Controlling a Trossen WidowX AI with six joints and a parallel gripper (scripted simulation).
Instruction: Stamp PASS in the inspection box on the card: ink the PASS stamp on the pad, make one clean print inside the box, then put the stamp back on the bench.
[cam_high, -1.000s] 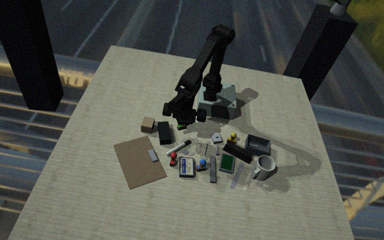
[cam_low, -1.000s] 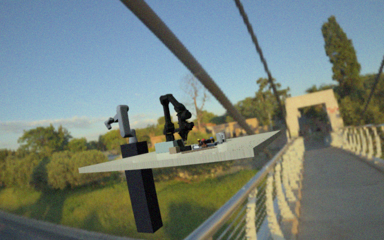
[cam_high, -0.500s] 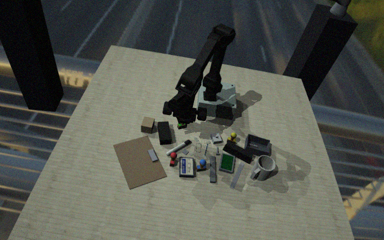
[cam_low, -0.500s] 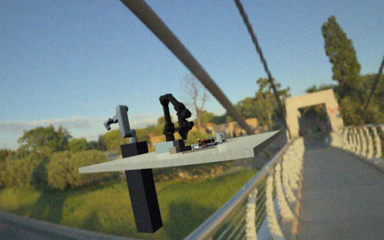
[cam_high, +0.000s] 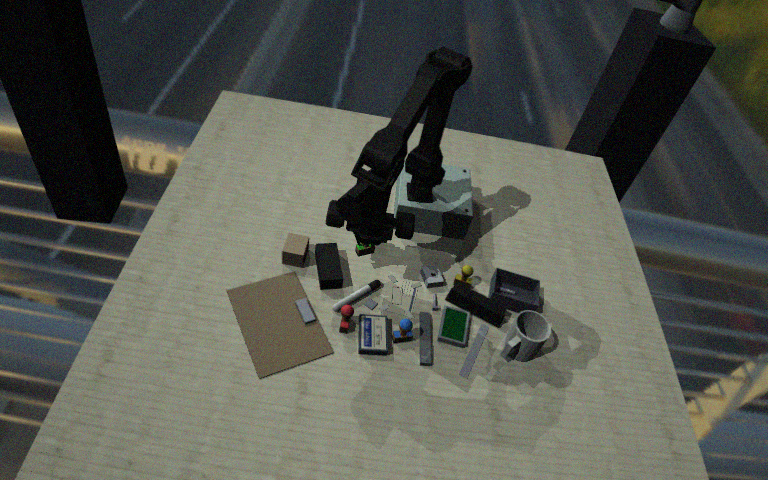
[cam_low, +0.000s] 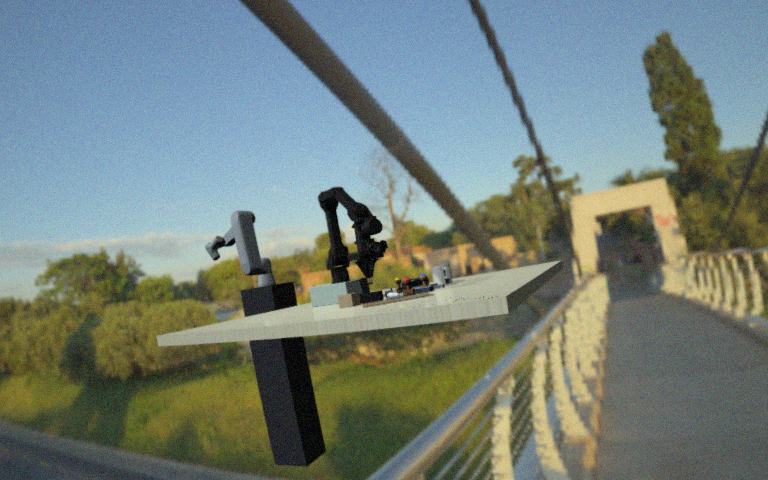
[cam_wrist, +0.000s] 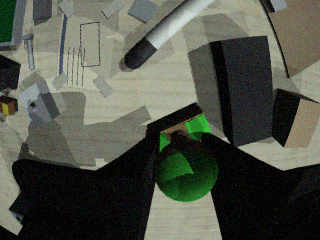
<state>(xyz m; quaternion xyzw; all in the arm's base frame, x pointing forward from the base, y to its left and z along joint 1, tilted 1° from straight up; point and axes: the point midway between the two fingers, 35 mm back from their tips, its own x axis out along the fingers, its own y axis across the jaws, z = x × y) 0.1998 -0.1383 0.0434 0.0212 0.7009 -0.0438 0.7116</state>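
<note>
My gripper (cam_high: 364, 240) (cam_low: 369, 275) (cam_wrist: 180, 138) is shut on a stamp with a round green knob (cam_high: 365, 248) (cam_wrist: 186, 175) and holds it above the bench, near the black block. The stamp's underside and word are hidden. The inspection box (cam_wrist: 99, 45) is a thin dark outline beside several printed lines, up and left of the gripper in the wrist view; I see no print inside it. The card's edges are hard to make out. A green pad (cam_high: 454, 326) (cam_wrist: 6, 21) lies in a grey frame beyond the card. Red (cam_high: 346, 311), blue (cam_high: 405, 325) and yellow (cam_high: 467, 271) knobbed stamps stand around.
A black block (cam_high: 330, 267) (cam_wrist: 247, 90) and wooden block (cam_high: 295, 251) (cam_wrist: 304, 120) stand beside the gripper. A marker (cam_high: 357, 295) (cam_wrist: 172, 29) lies between it and the red stamp. A brown board (cam_high: 277, 333), labelled case (cam_high: 373, 333), black tray (cam_high: 514, 289) and mug (cam_high: 531, 336) lie farther out.
</note>
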